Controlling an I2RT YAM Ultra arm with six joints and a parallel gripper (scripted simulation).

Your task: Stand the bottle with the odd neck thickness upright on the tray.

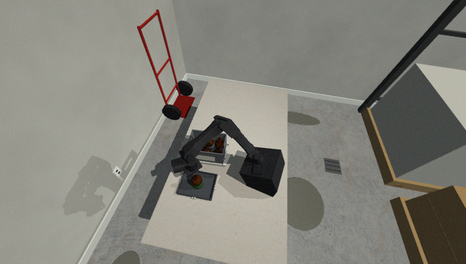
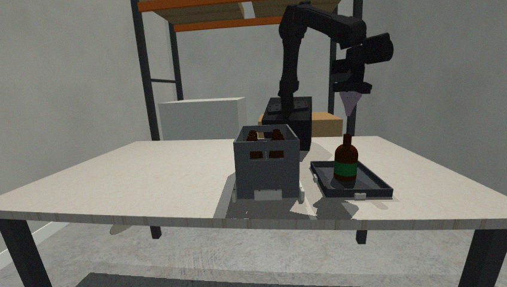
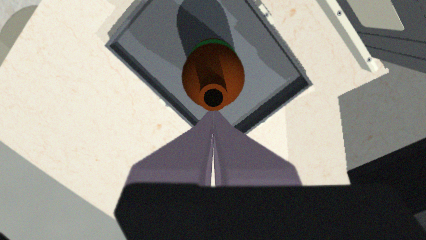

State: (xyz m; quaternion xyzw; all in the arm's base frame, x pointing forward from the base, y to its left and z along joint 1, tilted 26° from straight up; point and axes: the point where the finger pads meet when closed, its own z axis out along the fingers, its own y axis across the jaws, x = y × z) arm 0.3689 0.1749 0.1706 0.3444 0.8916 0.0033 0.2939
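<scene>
Fingers clenched tight, tips pressed together, gripping nothing. Poised in the air directly over the bottle, well clear of its mouth, touching nothing. Brown bottle with green band, upright on the dark tray, near the tray's middle. Tray just beside the grey crate on the pale counter. Brown bottle tops visible inside the crate; exact count hard to tell.
</scene>
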